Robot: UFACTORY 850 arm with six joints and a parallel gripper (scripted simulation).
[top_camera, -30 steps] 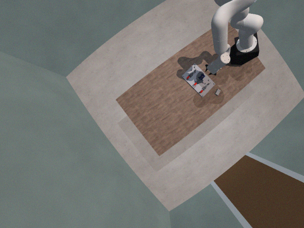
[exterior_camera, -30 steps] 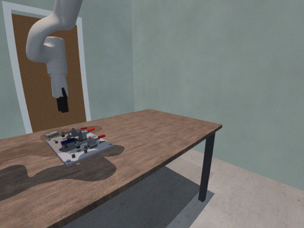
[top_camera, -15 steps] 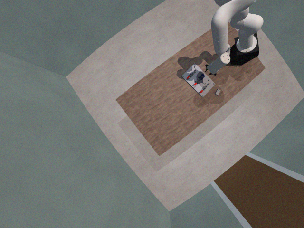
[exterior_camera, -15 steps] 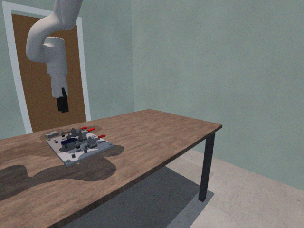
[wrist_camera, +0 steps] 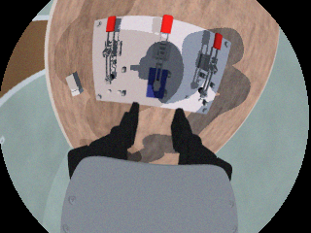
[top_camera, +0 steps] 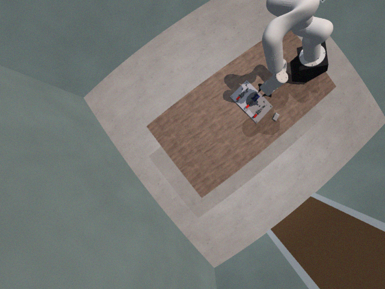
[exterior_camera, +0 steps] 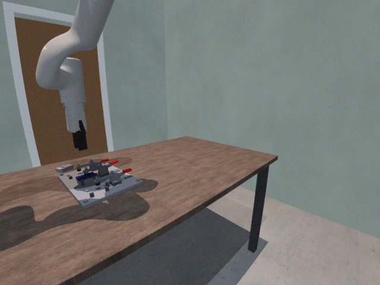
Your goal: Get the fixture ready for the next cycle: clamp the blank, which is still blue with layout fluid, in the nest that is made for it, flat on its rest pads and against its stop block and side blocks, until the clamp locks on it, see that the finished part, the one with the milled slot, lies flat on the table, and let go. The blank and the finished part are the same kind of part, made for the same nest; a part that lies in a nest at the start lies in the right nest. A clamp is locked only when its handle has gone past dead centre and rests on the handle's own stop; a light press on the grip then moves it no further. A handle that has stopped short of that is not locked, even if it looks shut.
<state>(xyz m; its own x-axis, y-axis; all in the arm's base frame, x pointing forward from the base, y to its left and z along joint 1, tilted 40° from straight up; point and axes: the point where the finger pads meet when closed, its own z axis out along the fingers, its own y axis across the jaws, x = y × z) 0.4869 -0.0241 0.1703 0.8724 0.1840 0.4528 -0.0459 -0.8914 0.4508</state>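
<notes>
A grey fixture plate (top_camera: 250, 99) (exterior_camera: 101, 182) (wrist_camera: 158, 65) lies on the wooden table and carries three toggle clamps with red handles (wrist_camera: 111, 23) (wrist_camera: 167, 23) (wrist_camera: 218, 41). The blue blank (top_camera: 254, 97) (exterior_camera: 85, 177) (wrist_camera: 155, 82) lies in the middle nest, under the middle clamp. I cannot tell whether that clamp is locked. The grey finished part (top_camera: 275, 116) (exterior_camera: 64, 167) (wrist_camera: 74, 83) lies on the table beside the plate, apart from it. My gripper (top_camera: 264, 90) (exterior_camera: 80, 143) (wrist_camera: 155, 115) hangs high above the plate's near edge, with its fingers apart and nothing between them.
The two outer nests look empty. The robot base (top_camera: 310, 63) stands at the table's end behind the plate. A brown door (exterior_camera: 46, 92) is in the wall behind the arm.
</notes>
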